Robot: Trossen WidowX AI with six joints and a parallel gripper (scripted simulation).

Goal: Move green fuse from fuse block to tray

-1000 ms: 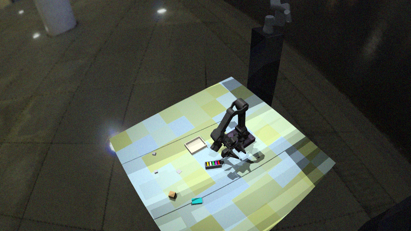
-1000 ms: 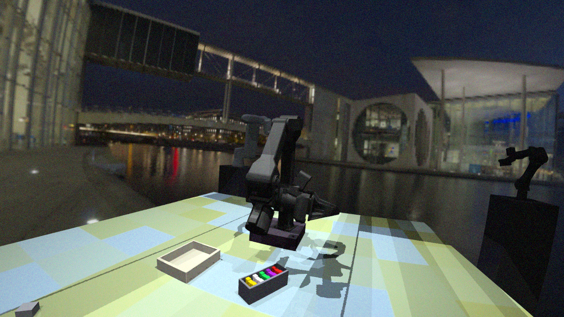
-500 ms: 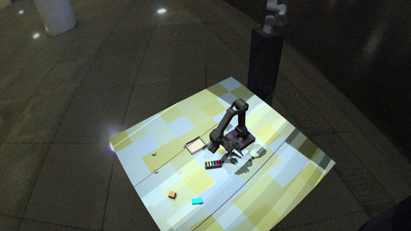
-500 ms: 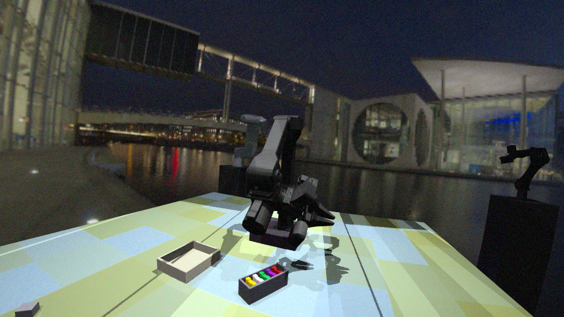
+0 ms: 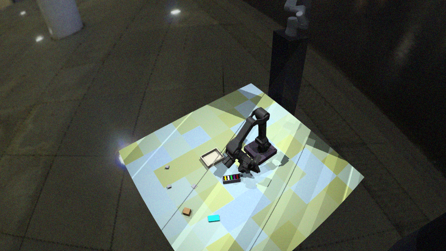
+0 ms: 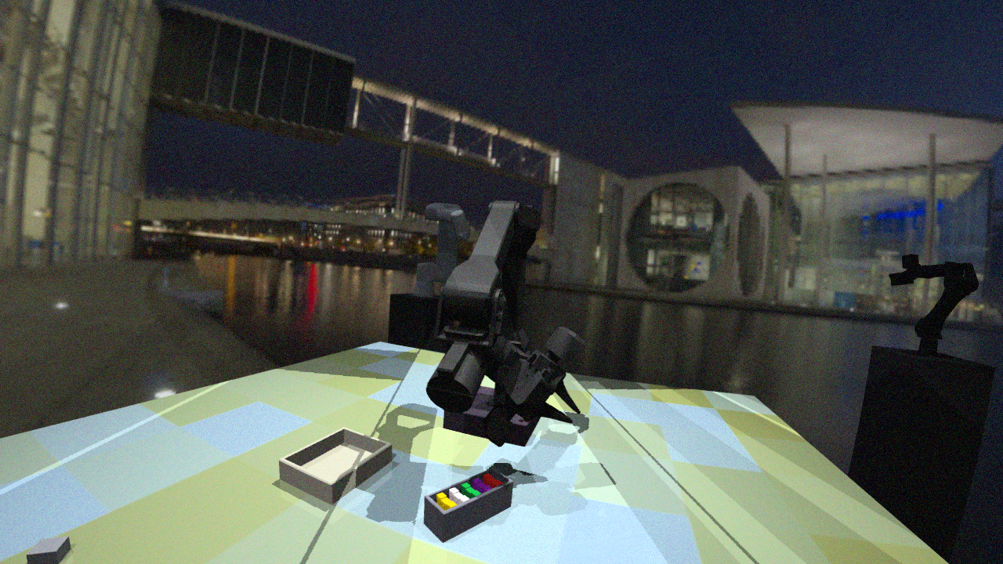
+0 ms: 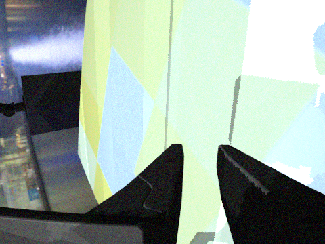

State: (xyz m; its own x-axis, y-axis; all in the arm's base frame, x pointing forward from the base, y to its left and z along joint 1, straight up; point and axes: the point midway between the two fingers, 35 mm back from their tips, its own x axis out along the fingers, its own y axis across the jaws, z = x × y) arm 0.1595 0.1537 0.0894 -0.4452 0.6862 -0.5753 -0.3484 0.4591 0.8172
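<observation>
The green fuse (image 5: 231, 177) (image 6: 470, 489) sits upright in the dark fuse block (image 6: 476, 515), between the white and the purple fuse. A yellow fuse is at one end of the row and a red one at the other. The light tray (image 5: 213, 158) (image 6: 305, 480) is empty and stands beside the block, toward the left in the top and exterior views. My gripper (image 7: 199, 155) (image 6: 574, 416) is tilted and held above the table, toward the red end of the block and away from the fuses. Its fingers are a narrow gap apart with nothing between them. The wrist view shows neither the block nor the tray.
A small dark piece (image 5: 241, 175) is at the block's red end. The arm's base is behind the block. A brown box (image 5: 186, 211), a cyan block (image 5: 213, 218) and small grey pieces (image 5: 167, 167) (image 6: 48, 550) lie on the patterned table.
</observation>
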